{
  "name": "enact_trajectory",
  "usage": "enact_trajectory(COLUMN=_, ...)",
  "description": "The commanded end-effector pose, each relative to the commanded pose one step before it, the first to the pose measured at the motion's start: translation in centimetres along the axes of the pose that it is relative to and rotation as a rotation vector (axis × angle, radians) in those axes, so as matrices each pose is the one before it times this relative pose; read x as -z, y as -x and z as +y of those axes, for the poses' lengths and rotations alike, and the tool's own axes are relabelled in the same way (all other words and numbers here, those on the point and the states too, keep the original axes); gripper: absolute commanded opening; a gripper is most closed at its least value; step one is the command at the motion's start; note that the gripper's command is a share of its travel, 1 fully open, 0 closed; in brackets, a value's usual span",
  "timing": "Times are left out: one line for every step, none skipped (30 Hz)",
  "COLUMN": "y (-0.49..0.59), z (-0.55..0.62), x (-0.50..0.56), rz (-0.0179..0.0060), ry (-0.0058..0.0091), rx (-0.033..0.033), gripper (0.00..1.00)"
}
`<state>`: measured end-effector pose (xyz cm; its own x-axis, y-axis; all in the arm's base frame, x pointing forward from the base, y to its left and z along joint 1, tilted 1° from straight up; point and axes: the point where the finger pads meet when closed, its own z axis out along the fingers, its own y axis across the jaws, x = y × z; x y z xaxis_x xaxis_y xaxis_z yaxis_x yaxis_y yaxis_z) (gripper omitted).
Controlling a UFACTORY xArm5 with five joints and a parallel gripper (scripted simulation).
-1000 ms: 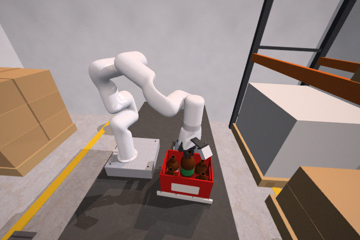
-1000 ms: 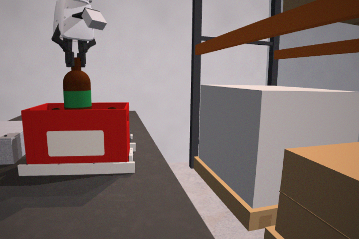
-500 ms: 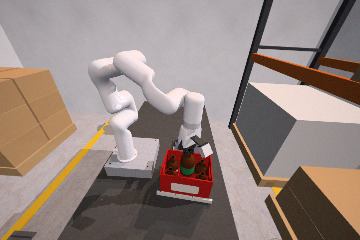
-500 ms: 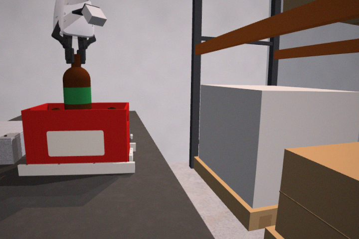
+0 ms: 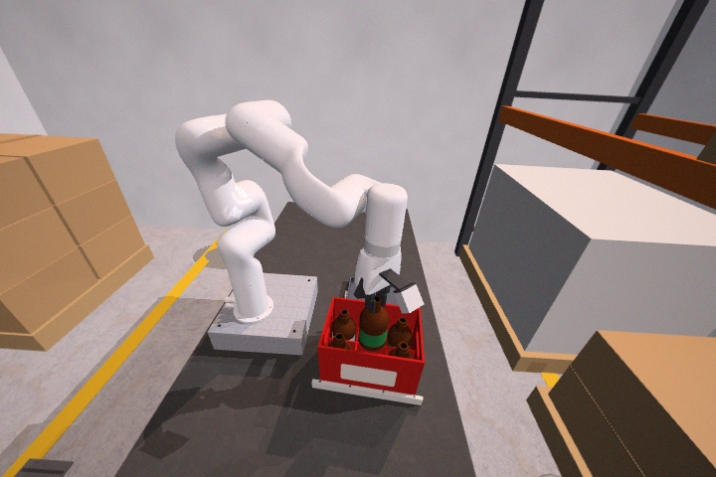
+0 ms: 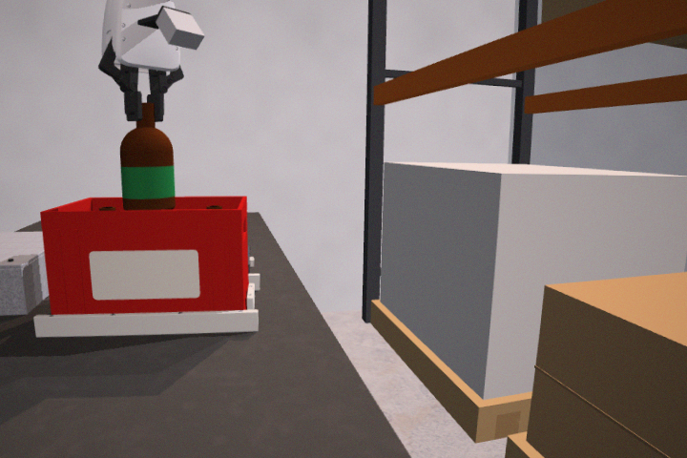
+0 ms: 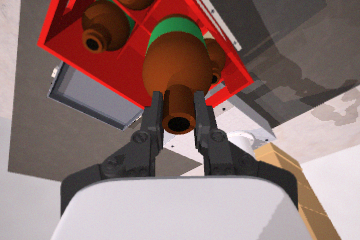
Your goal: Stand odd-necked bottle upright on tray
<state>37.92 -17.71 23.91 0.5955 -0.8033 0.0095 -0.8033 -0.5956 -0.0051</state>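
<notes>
My gripper (image 5: 373, 304) (image 6: 147, 111) (image 7: 178, 103) is shut on the neck of a brown bottle with a green label (image 5: 373, 330) (image 6: 147, 164) (image 7: 177, 57). The bottle hangs upright, and its base is level with the rim of the red crate (image 5: 370, 367) (image 6: 66, 242) (image 7: 130, 70). Several other brown bottles (image 5: 343, 324) (image 5: 399, 332) (image 7: 104, 26) stand in the crate's cells. A grey tray with a pale rim (image 7: 88, 96) lies on the table beside the crate in the wrist view. It is hidden in the top view.
The crate rests on a white slab (image 5: 364, 392) (image 6: 138, 322) on the dark table (image 5: 291, 427) (image 6: 193, 399). The arm's grey pedestal (image 5: 274, 329) stands left of the crate. A pallet with a big grey box (image 5: 567, 264) and a rack stand to the right.
</notes>
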Motion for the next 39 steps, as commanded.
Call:
enact_trajectory(y=-0.087, z=-0.048, x=0.164, rz=0.00379, ry=-0.00207, rx=0.00002, gripper=0.0)
enact_trajectory(y=0.0, z=0.0, x=0.001, rz=0.0, ry=0.0, rx=0.0, gripper=0.0)
enact_trajectory(y=0.0, z=0.0, x=0.004, rz=0.0, ry=0.0, rx=0.0, gripper=0.0)
enact_trajectory(y=0.0, z=0.0, x=0.011, rz=0.0, ry=0.0, rx=0.0, gripper=0.0)
enact_trajectory(y=0.0, z=0.0, x=0.02, rz=0.0, ry=0.0, rx=0.0, gripper=0.0)
enact_trajectory(y=0.0, z=0.0, x=0.031, rz=0.0, ry=0.0, rx=0.0, gripper=0.0)
enact_trajectory(y=0.0, z=0.0, x=0.043, rz=0.0, ry=0.0, rx=0.0, gripper=0.0)
enact_trajectory(y=0.0, z=0.001, x=0.055, rz=0.0, ry=0.0, rx=0.0, gripper=0.0)
enact_trajectory(y=0.0, z=0.0, x=0.0, rz=0.0, ry=0.0, rx=0.0, gripper=0.0)
enact_trajectory(y=0.0, z=0.0, x=0.0, rz=0.0, ry=0.0, rx=0.0, gripper=0.0)
enact_trajectory(y=0.001, z=0.001, x=0.067, rz=0.0, ry=0.0, rx=0.0, gripper=0.0)
enact_trajectory(y=0.001, z=0.001, x=0.078, rz=0.0, ry=0.0, rx=0.0, gripper=0.0)
enact_trajectory(y=0.001, z=0.001, x=0.089, rz=0.0, ry=0.0, rx=0.0, gripper=0.0)
enact_trajectory(y=0.002, z=0.002, x=0.098, rz=0.0, ry=0.0, rx=0.0, gripper=0.0)
enact_trajectory(y=0.002, z=0.002, x=0.106, rz=0.0, ry=0.0, rx=0.0, gripper=0.0)
enact_trajectory(y=0.002, z=0.002, x=0.112, rz=0.0, ry=0.0, rx=0.0, gripper=0.0)
enact_trajectory(y=0.003, z=0.002, x=0.116, rz=0.0, ry=0.0, rx=0.0, gripper=0.0)
enact_trajectory(y=0.003, z=0.002, x=0.119, rz=0.0, ry=0.0, rx=0.0, gripper=0.0)
enact_trajectory(y=0.0, z=-0.003, x=0.119, rz=0.0, ry=0.0, rx=0.0, gripper=0.0)
enact_trajectory(y=0.0, z=-0.003, x=0.117, rz=0.0, ry=0.0, rx=0.0, gripper=0.0)
enact_trajectory(y=0.001, z=-0.002, x=0.112, rz=0.0, ry=0.0, rx=0.0, gripper=0.0)
enact_trajectory(y=0.001, z=-0.002, x=0.106, rz=0.0, ry=0.0, rx=0.0, gripper=0.0)
enact_trajectory(y=0.001, z=-0.002, x=0.099, rz=0.0, ry=0.0, rx=0.0, gripper=0.0)
enact_trajectory(y=0.001, z=-0.002, x=0.089, rz=0.0, ry=0.0, rx=0.0, gripper=0.0)
enact_trajectory(y=0.001, z=-0.001, x=0.079, rz=0.0, ry=0.0, rx=0.0, gripper=0.0)
enact_trajectory(y=0.0, z=0.0, x=0.0, rz=0.0, ry=0.0, rx=0.0, gripper=0.0)
enact_trajectory(y=0.0, z=0.0, x=0.0, rz=0.0, ry=0.0, rx=0.0, gripper=0.0)
enact_trajectory(y=0.001, z=-0.001, x=0.067, rz=0.0, ry=0.0, rx=0.0, gripper=0.0)
enact_trajectory(y=0.001, z=-0.001, x=0.055, rz=0.0, ry=0.0, rx=0.0, gripper=0.0)
enact_trajectory(y=0.001, z=-0.001, x=0.043, rz=0.0, ry=0.0, rx=0.0, gripper=0.0)
enact_trajectory(y=0.001, z=0.0, x=0.031, rz=0.0, ry=0.0, rx=0.0, gripper=0.0)
enact_trajectory(y=0.0, z=0.0, x=0.02, rz=0.0, ry=0.0, rx=0.0, gripper=0.0)
enact_trajectory(y=0.0, z=0.0, x=0.011, rz=0.0, ry=0.0, rx=0.0, gripper=0.0)
enact_trajectory(y=0.0, z=0.0, x=0.004, rz=0.0, ry=0.0, rx=0.0, gripper=0.0)
enact_trajectory(y=0.0, z=0.0, x=0.001, rz=0.0, ry=0.0, rx=0.0, gripper=0.0)
enact_trajectory(y=0.0, z=0.0, x=0.0, rz=0.0, ry=0.0, rx=0.0, gripper=0.0)
enact_trajectory(y=0.0, z=0.0, x=0.0, rz=0.0, ry=0.0, rx=0.0, gripper=0.0)
enact_trajectory(y=0.0, z=0.0, x=0.0, rz=0.0, ry=0.0, rx=0.0, gripper=0.0)
enact_trajectory(y=0.0, z=0.0, x=0.0, rz=0.0, ry=0.0, rx=0.0, gripper=0.0)
